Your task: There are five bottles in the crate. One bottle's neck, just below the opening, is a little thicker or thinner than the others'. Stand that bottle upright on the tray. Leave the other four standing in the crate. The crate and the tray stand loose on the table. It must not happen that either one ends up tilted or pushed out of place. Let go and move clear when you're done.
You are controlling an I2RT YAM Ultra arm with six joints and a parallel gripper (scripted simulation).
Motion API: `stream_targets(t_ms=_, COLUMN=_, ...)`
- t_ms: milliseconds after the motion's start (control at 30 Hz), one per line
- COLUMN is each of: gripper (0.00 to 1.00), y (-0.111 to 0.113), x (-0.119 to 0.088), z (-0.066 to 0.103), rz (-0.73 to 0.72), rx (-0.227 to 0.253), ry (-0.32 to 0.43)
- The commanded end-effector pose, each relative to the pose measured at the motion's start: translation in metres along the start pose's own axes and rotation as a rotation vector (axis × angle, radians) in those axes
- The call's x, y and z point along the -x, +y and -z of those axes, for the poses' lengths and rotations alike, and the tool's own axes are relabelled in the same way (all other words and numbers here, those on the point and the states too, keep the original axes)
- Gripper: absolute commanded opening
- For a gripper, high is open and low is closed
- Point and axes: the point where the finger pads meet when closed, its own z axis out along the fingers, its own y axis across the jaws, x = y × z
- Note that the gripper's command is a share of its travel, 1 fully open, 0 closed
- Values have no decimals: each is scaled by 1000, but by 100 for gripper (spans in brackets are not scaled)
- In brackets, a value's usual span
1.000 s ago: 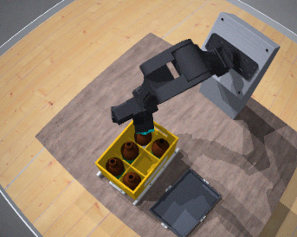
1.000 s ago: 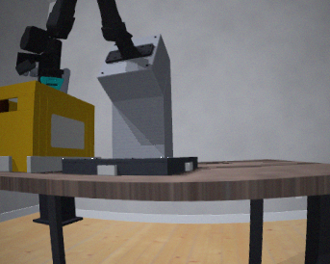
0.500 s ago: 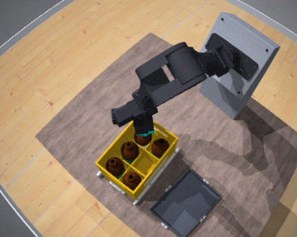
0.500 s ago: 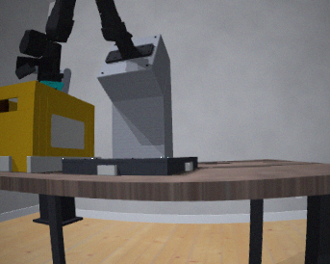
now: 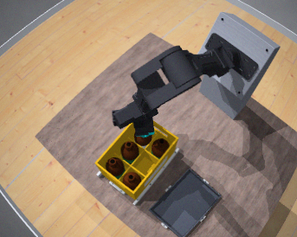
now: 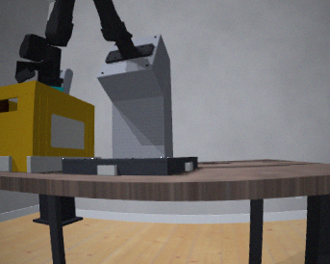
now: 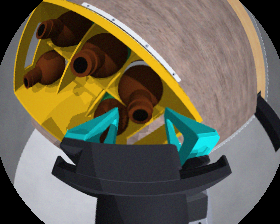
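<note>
Wrist view shows the gripper point(image 7: 140, 137) poised above the yellow crate point(image 7: 58, 123), its teal fingers spread partway and pinching nothing. Between and just beyond the fingertips we see the mouth and neck of one brown bottle point(image 7: 140, 99), standing in the crate cell nearest the arm's grey base block point(image 5: 237, 65). We take this bottle as the one selected, though we cannot tell from these views whether its neck differs from the others'.

From the top view, four further bottles stand in the crate: one point(image 5: 160, 147) in the cell toward the tray, one point(image 5: 130, 150) at the crate's middle, and two point(image 5: 115, 166) point(image 5: 132, 179) on the side of the crate farthest from the base block. The dark tray point(image 5: 164, 208) lies on the surface just beside the crate, on its side away from the base block, holding nothing.

We judge the step in hand to be the approach to the grasp. The next move calls for lowering the fingers to straddle the neck, closing on it, then lifting straight up so that the bottle clears the crate's dividers before travel to the tray.
</note>
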Motion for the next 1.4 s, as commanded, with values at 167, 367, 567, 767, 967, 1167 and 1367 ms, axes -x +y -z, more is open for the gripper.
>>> stream_targets(t_ms=167, gripper=61, y=5, x=16, z=-6, rz=5, rx=8, ry=-39)
stream_targets(t_ms=367, gripper=61, y=4, x=14, z=-7, rz=5, rx=7, ry=-38)
stream_targets(t_ms=567, gripper=61, y=10, x=20, z=-4, rz=13, rx=18, ry=-53)
stream_targets(t_ms=767, gripper=61, y=10, x=20, z=-4, rz=14, rx=18, ry=-53)
stream_targets(t_ms=967, gripper=61, y=10, x=20, z=-4, rz=14, rx=18, ry=-53)
stream_targets(t_ms=1167, gripper=61, y=10, x=20, z=-4, rz=14, rx=18, ry=-53)
stream_targets(t_ms=1367, gripper=61, y=10, x=20, z=-4, rz=14, rx=18, ry=-53)
